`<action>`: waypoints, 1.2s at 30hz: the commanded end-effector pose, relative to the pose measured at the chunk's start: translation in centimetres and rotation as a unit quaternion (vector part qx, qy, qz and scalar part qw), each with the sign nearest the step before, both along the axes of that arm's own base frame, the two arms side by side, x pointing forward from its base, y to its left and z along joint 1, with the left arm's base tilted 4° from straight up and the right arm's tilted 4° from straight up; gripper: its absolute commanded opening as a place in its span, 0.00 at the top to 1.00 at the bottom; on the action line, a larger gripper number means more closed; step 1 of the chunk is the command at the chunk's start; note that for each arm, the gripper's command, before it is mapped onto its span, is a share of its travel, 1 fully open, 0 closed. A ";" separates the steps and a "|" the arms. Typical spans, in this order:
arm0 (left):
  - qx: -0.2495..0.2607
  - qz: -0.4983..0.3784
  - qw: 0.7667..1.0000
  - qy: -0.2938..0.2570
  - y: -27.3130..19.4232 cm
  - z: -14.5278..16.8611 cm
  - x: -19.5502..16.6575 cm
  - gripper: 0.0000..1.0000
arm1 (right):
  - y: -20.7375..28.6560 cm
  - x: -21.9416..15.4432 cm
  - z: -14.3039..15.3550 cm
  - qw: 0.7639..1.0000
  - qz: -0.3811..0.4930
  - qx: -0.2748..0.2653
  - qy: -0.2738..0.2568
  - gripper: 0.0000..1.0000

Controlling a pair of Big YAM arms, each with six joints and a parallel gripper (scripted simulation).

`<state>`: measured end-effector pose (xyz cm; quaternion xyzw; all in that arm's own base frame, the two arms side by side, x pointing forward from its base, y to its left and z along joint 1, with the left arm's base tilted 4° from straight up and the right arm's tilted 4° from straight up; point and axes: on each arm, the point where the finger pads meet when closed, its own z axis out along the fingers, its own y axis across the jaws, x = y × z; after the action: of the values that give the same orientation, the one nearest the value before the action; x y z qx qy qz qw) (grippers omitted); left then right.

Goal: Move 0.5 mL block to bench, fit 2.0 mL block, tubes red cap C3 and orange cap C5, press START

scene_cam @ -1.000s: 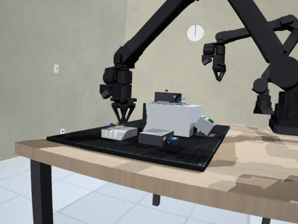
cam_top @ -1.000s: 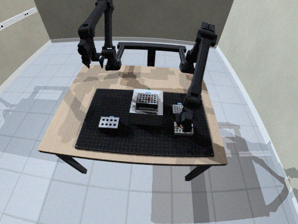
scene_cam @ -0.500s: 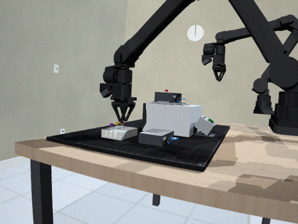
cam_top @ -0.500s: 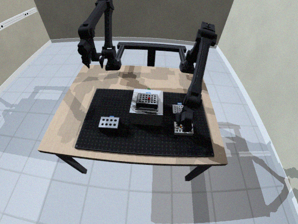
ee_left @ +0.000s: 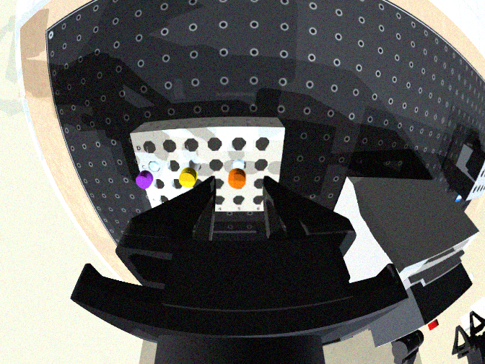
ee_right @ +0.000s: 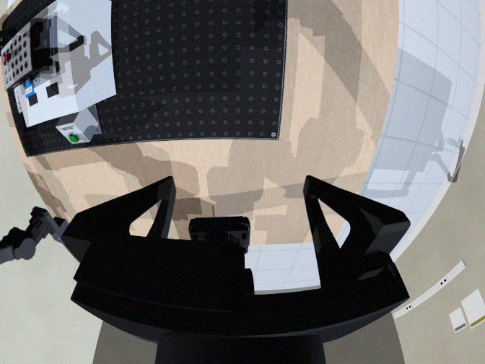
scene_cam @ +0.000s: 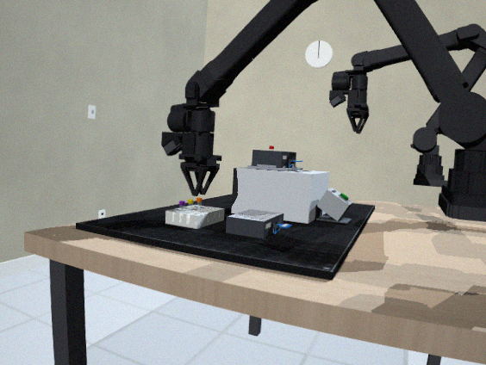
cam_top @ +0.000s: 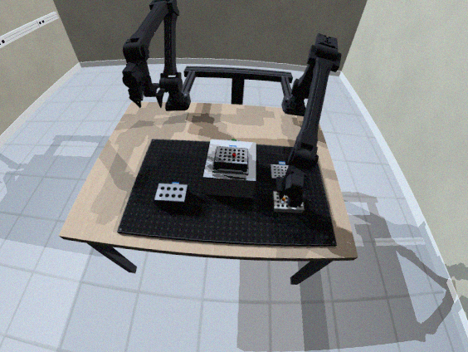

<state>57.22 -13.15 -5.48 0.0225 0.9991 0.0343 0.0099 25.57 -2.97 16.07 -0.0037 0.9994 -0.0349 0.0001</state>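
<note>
Going off the exterior shot, closest thing is a dark block with a blue lever (cam_top: 275,167) (scene_cam: 247,228), sitting on the black surface (cam_top: 187,226) (scene_cam: 302,260) (ee_left: 239,39) (ee_right: 195,86). Can't read its size print.

Just past that is the white rack (cam_top: 290,210) (scene_cam: 185,218) (ee_left: 272,135), with purple (scene_cam: 182,203) (ee_left: 144,179), yellow (scene_cam: 190,201) (ee_left: 188,177) and orange (cam_top: 284,199) (scene_cam: 199,200) (ee_left: 237,178) caps sticking up. The orange one's in column 5, and the left fingers (cam_top: 282,187) (scene_cam: 208,182) hang right over it, partway open, gripping nothing.

Behind those is the mixer (cam_top: 251,166) (scene_cam: 276,189) (ee_left: 407,219) (ee_right: 89,78), wearing a many-bored block (cam_top: 232,166) (scene_cam: 269,159) (ee_left: 446,293) (ee_right: 42,50) with the red-capped tube (cam_top: 234,154) (scene_cam: 271,147) (ee_left: 432,324) (ee_right: 6,57) standing in it. The green START button (scene_cam: 344,196) (ee_right: 73,137) is on the front panel.

Way further back, the right fingers (cam_top: 159,97) (scene_cam: 353,120) are up in the air, wide open and holding nothing. There's also a block with two rows of big bores (cam_top: 171,192), well apart from the rack on the mixer's other side.
</note>
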 end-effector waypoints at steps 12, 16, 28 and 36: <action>0.001 -0.008 1.000 0.003 -0.4 -1.0 0.2 0.64 | -0.5 2.2 2.7 0.999 0.000 -0.004 -0.039 0.00; -0.003 -0.010 1.000 -0.014 -0.9 0.4 1.2 0.64 | -0.5 2.3 2.9 0.999 0.000 -0.004 -0.041 0.00; -0.006 -0.001 1.000 -0.026 0.0 2.0 2.1 0.64 | -0.5 2.6 3.3 0.999 -0.001 -0.005 -0.046 0.00; -0.005 0.003 1.000 -0.022 0.5 2.1 2.1 0.64 | -0.5 2.5 3.2 0.999 -0.001 -0.005 -0.044 0.00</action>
<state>56.99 -12.99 -5.65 0.0227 0.9991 0.0350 0.0065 25.80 -2.99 16.33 -0.0036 0.9994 -0.0352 0.0037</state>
